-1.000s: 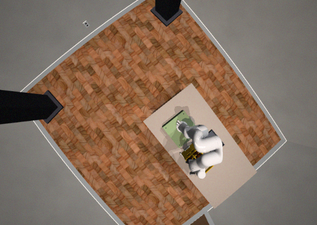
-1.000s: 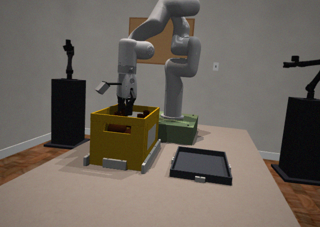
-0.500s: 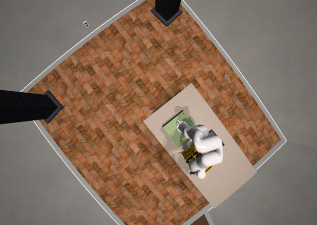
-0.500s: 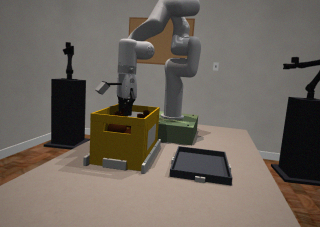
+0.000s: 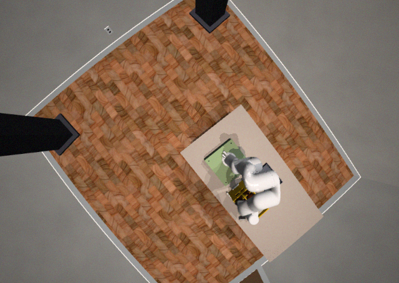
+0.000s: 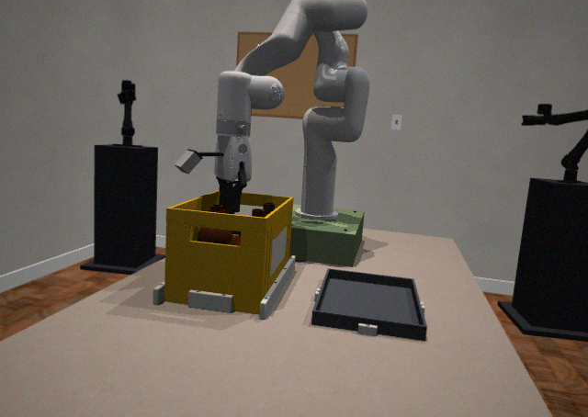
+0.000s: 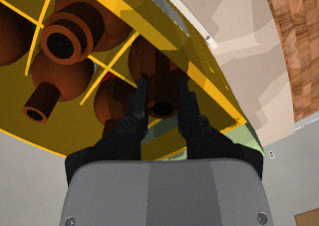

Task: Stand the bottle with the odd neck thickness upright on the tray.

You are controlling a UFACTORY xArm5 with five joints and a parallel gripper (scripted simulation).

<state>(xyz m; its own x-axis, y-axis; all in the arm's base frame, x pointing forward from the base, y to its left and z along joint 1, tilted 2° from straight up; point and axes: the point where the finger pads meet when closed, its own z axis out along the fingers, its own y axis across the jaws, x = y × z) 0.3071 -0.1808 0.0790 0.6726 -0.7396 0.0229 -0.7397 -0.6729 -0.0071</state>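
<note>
Jaws partway open (contact unclear), a bottle neck [image 7: 161,97] between.

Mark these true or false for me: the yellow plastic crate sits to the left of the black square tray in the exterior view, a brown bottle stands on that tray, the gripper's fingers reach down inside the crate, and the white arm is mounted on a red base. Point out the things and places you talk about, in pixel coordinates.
The yellow plastic crate [image 5: 264,212] [image 6: 213,270] [image 7: 214,97] sits left of the black square tray [image 5: 267,168] [image 6: 370,298] in the exterior view. True.

A brown bottle stands on the tray. False: no bottle is on it.

The gripper's [image 6: 231,208] [image 7: 161,84] fingers reach down inside the crate. True.

The white arm is mounted on a red base. False: the base [image 5: 214,164] [image 6: 322,246] is green.
</note>
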